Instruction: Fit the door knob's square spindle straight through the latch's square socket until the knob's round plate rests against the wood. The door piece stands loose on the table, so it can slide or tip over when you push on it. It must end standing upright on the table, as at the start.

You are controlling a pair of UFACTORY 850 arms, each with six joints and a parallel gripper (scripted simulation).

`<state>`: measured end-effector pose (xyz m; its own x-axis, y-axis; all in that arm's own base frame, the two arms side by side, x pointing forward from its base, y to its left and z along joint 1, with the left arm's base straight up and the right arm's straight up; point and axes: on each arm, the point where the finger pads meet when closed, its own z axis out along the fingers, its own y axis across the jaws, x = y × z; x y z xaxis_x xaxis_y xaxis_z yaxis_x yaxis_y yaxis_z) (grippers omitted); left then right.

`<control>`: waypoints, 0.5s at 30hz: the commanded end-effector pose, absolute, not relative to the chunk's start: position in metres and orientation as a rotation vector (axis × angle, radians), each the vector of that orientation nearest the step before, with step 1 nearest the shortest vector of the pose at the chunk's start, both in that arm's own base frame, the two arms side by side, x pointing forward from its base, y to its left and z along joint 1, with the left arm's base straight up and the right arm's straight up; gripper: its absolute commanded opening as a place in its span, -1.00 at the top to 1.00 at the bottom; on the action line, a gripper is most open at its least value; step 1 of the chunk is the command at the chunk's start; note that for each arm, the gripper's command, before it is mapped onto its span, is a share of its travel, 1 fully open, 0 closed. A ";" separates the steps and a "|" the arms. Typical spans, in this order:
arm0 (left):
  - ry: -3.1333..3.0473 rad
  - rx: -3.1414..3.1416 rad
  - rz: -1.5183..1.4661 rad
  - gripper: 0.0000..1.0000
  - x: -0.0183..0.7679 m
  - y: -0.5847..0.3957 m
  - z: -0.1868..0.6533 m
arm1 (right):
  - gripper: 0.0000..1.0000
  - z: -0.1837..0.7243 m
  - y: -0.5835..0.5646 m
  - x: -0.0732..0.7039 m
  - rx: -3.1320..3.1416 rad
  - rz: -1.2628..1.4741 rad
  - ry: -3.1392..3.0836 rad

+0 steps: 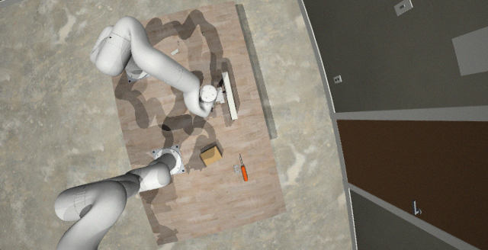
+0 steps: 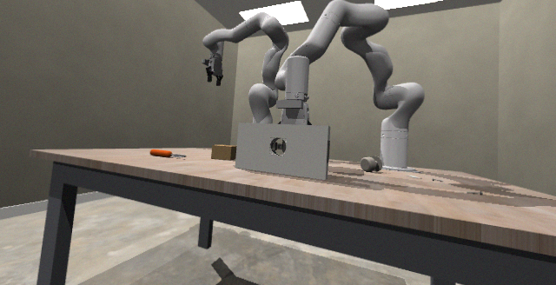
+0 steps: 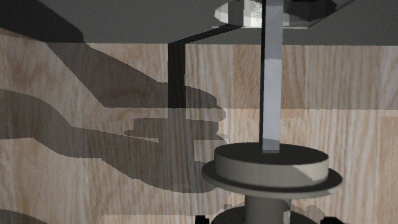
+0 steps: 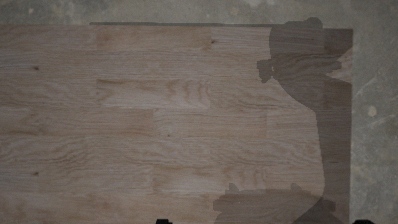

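The door piece [image 1: 229, 97] [image 2: 256, 159] [image 3: 125, 20] stands upright on the table. Its round hole holds the latch [image 2: 278, 146] [image 3: 242, 12]. My left gripper [image 3: 267, 220] is shut on the door knob, behind the door piece as seen in the exterior view. The knob's round plate [image 3: 272, 172] is clear of the wood, with a gap of table showing between. The square spindle [image 3: 271, 100] points at the door and overlaps the latch in the left wrist view; its tip is out of frame, so its depth is unclear. My right gripper [image 2: 214, 81] [image 4: 262, 221] is open and empty, high above the table.
A second round grey knob [image 2: 370, 164] lies near the left arm's base. A tan block [image 1: 211, 155] [image 2: 223, 152] and an orange-handled screwdriver [image 1: 244, 173] [image 2: 161, 153] lie on the table, beside a small metal plate [image 1: 236, 168]. A small light part [image 1: 174, 52] lies near the left arm.
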<state>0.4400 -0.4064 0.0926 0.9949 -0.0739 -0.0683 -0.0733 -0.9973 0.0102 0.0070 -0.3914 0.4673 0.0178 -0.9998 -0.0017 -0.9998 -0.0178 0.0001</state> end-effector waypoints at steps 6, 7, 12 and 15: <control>-0.115 3.128 -0.104 -0.22 0.441 -0.407 0.094 | -1.00 0.468 -0.392 0.007 -2.241 0.000 2.202; -0.115 3.128 -0.104 -0.22 0.441 -0.407 0.094 | -1.00 0.468 -0.392 0.007 -2.241 0.000 2.202; -0.115 3.128 -0.104 -0.22 0.442 -0.407 0.094 | -1.00 0.468 -0.392 0.007 -2.241 0.000 2.202; -0.115 3.128 -0.104 -0.22 0.442 -0.407 0.094 | -1.00 0.468 -0.392 0.007 -2.241 0.000 2.202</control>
<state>0.4412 -0.4065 0.0926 0.9949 -0.0738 -0.0683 -0.0733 -0.9973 0.0103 0.0070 -0.3914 0.4673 0.0178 -0.9998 -0.0017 -0.9998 -0.0178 0.0001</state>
